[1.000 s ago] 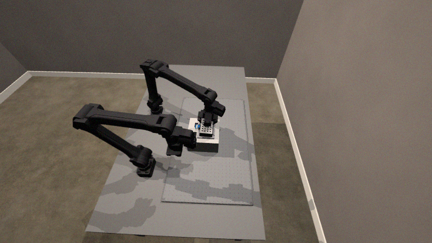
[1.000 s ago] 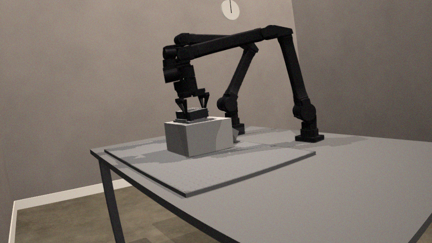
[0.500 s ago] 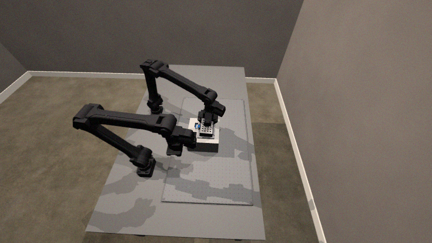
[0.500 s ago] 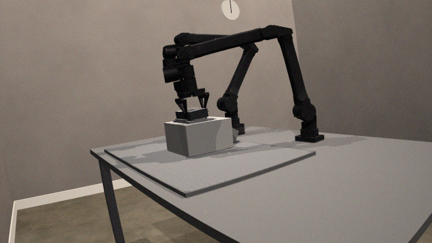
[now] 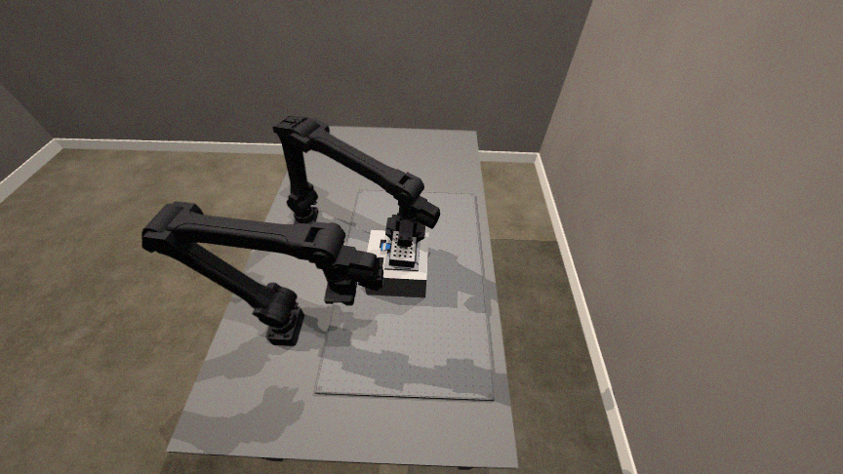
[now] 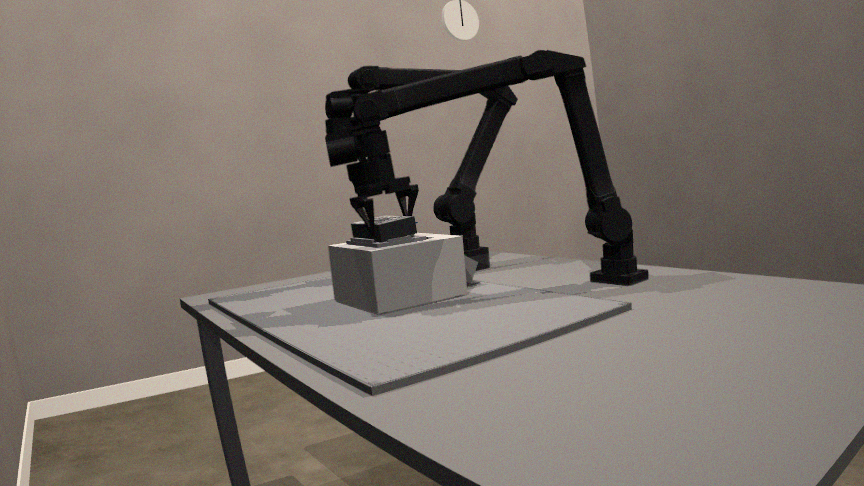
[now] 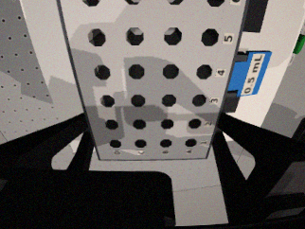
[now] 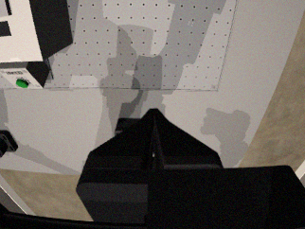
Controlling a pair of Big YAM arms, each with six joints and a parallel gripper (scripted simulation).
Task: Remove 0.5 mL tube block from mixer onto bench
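"Where's our tube block?"

"The block (image 5: 403,255) (image 6: 393,229) (image 7: 153,86) sits on top of the mixer (image 5: 406,274) (image 6: 356,278) (image 8: 19,47), and our left gripper (image 5: 405,237) (image 6: 390,218) (image 7: 152,115) has it. Those jaws are pinching its front and back sides near the row marked 1."

"And our right gripper (image 5: 341,295) (image 8: 153,115)?"

"Its jaws are pressed together on nothing, beside the mixer. We'd judge that shut tip right for pushing down the lever, probably by the blue tab (image 5: 385,246) (image 7: 251,73) marked 0.5 mL."

"How will the block handle?"

"We'd expect something stiff and fairly heavy for its size, with smooth sides that may slip. It shouldn't mind a firm squeeze."

"Is this a good hold?"

"Good across the width, but close to one end. The far rows could sag or twist once the block comes free, so nearer the middle would balance better. We should keep the jaws off the tab too."

"So no straight pull upward?"

"No, the back lip would catch and we might lift the mixer with it. We want the lever down, front edge tipped up, then forward and out, gently."
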